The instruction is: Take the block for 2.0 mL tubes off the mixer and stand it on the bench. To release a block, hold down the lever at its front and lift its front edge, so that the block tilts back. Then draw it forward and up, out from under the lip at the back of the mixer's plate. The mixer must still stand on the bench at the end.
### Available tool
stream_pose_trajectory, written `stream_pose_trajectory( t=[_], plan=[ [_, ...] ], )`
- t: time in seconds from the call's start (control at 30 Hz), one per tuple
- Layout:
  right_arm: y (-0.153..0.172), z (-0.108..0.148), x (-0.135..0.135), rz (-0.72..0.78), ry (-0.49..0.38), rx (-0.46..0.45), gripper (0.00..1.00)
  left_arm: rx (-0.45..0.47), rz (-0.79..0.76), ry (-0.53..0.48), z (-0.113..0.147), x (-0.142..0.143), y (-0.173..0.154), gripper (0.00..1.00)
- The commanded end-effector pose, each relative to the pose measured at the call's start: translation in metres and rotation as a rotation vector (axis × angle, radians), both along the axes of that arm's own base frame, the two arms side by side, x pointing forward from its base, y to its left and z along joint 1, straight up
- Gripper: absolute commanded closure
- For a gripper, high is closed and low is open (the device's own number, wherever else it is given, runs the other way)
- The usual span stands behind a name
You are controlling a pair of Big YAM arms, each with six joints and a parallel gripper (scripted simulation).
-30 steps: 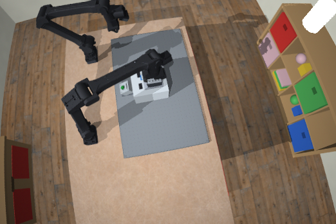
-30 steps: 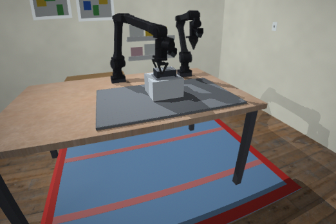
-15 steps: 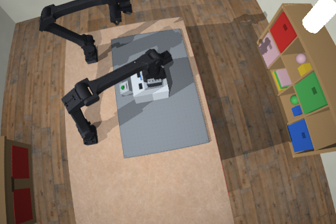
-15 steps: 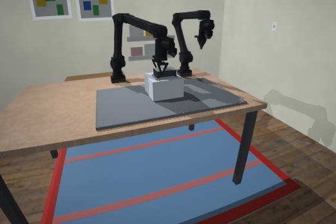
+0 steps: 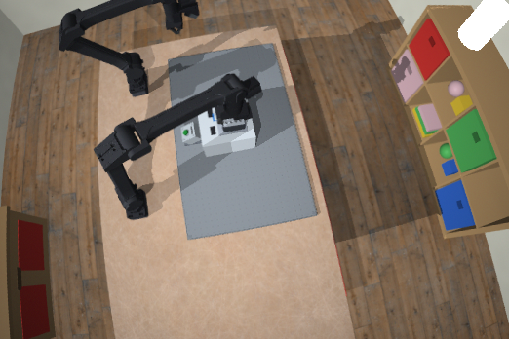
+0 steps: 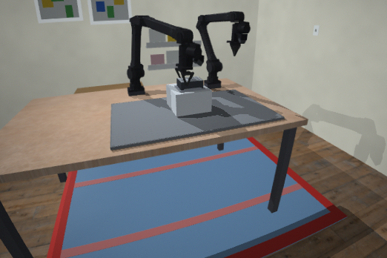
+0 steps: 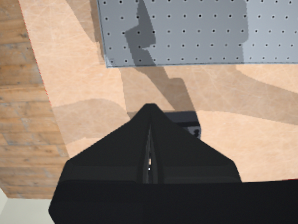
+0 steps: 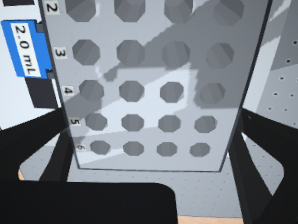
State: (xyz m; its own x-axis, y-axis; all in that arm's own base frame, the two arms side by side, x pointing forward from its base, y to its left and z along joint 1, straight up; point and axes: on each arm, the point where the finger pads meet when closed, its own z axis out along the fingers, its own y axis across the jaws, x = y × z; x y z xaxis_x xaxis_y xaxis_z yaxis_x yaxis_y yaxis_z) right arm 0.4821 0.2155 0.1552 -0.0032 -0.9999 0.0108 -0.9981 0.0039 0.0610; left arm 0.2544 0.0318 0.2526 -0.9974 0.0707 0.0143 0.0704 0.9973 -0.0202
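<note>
The grey block (image 5: 234,127) (image 6: 190,84) (image 8: 152,75) with rows of round holes sits on top of the white mixer (image 5: 243,142) (image 6: 193,101). It looks about level. A blue tag (image 8: 25,47) reading "2.0 mL" is at its side in the right wrist view. The right gripper (image 8: 152,112) (image 6: 184,82) points down with its fingers wide apart, one on each side of the block, shut on it. The left gripper (image 5: 177,30) (image 6: 234,55) (image 7: 150,106) is shut and empty, raised high away from the mixer. The lever cannot be made out clearly; the block's back edge is hidden.
The mixer stands on a grey perforated mat (image 5: 244,191) (image 6: 148,127) on the wooden table (image 5: 219,274) (image 6: 55,127). A small white box with a green button (image 5: 185,132) is beside the mixer, on the arm bases' side. The right arm reaches over the mixer.
</note>
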Motion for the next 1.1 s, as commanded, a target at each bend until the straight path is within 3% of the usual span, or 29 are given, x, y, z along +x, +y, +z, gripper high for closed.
stream_pose_trajectory(
  t=[0.0, 0.43, 1.07],
  plan=[
    [0.02, 0.012, 0.002, 0.024, 0.014, 0.023, 1.0, 0.015, -0.007, -0.089, 0.028, 0.016, -0.003, 1.0],
    [0.017, 0.018, -0.005, 0.019, -0.025, 0.024, 1.0, 0.01, 0.008, -0.06, 0.02, 0.021, -0.007, 1.0],
    [0.014, 0.012, -0.012, 0.035, -0.012, 0.019, 1.0, 0.013, -0.006, -0.089, 0.027, 0.016, -0.008, 1.0]
  ],
)
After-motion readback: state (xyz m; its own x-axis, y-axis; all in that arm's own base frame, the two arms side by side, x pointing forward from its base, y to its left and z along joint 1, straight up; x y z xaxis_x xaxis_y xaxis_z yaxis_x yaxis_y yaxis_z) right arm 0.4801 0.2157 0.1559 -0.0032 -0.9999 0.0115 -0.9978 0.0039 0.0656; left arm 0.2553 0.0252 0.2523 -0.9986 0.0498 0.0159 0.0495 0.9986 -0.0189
